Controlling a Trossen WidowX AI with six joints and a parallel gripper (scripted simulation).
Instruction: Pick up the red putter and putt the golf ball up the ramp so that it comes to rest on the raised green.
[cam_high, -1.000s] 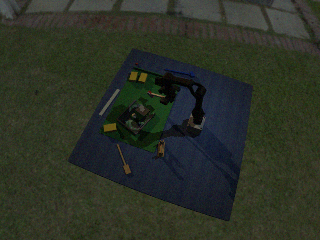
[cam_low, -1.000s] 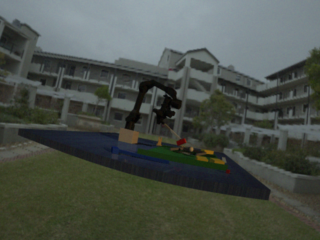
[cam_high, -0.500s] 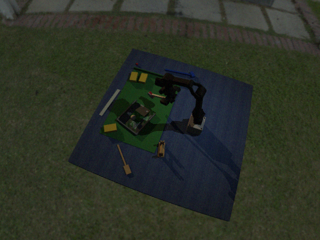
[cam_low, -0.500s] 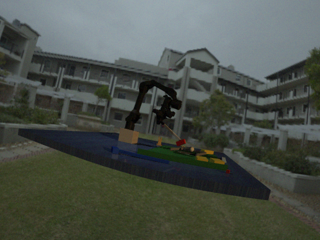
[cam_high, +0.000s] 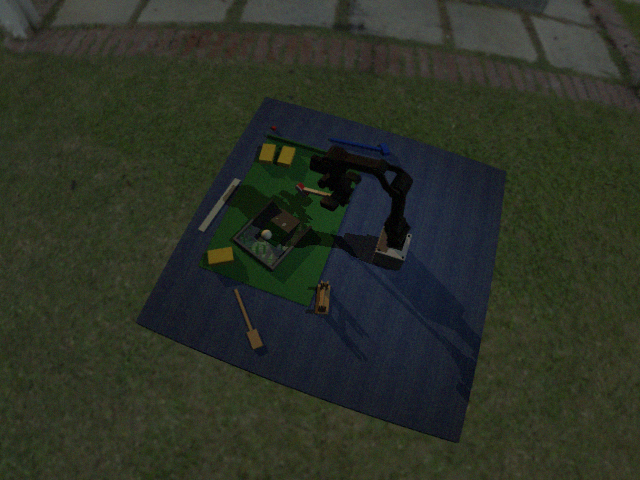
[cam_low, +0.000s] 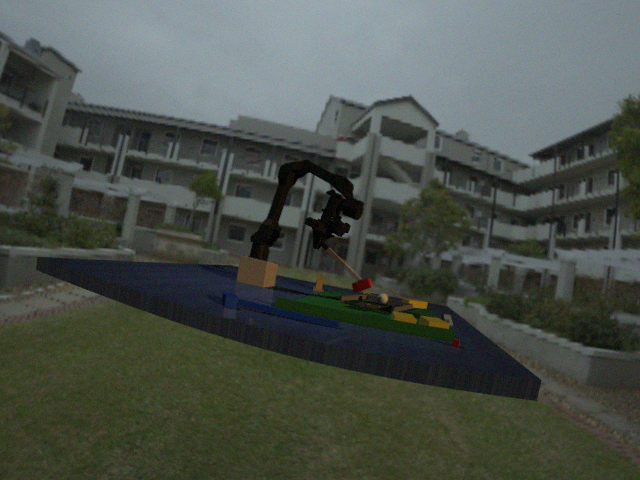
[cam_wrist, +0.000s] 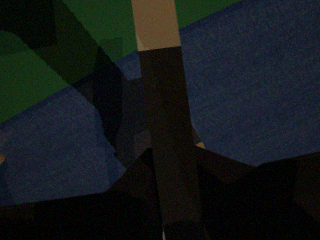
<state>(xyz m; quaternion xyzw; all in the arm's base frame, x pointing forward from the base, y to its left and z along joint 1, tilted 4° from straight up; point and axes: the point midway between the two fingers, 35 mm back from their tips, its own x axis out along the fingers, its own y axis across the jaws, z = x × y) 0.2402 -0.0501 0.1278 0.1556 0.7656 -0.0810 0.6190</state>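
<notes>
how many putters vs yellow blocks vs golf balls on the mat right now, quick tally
putters: 3 (red putter held in the gripper, blue putter, orange putter)
yellow blocks: 3 ()
golf balls: 1 ()
total: 7

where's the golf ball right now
In the top view the golf ball sits on the raised green, left of the brown block and well below-left of the putter's red head.
</notes>
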